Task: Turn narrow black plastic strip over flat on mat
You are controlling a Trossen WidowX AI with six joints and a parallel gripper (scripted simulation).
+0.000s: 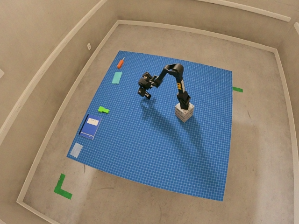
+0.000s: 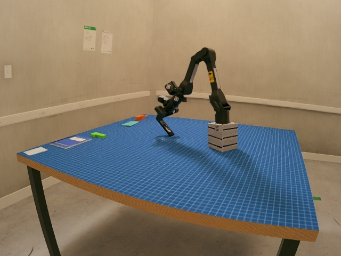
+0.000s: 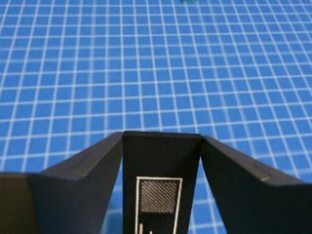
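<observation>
A blue gridded mat [image 2: 192,176] is covering the tabletop [image 2: 165,210], which is standing on dark legs in a beige-walled room with a white rail running along the walls and two paper sheets [image 2: 97,38] hanging on the left wall. Along the mat's left edge an orange block [image 1: 119,63], a teal card [image 1: 117,77], a green block [image 1: 103,109], a blue booklet [image 1: 90,126] and a pale card [image 1: 76,150] are lying well apart from the arm. The arm [image 2: 205,71] is rising from its white striped base [image 2: 222,136], folding sharply at the elbow and reaching down towards the mat's middle. Its gripper [image 3: 161,146] is pointing downward at a slant, its fingers clamping the narrow black plastic strip [image 2: 165,125] from both sides. The strip is hanging tilted, its lower end just above or at the mat; whether it is touching cannot be told.
</observation>
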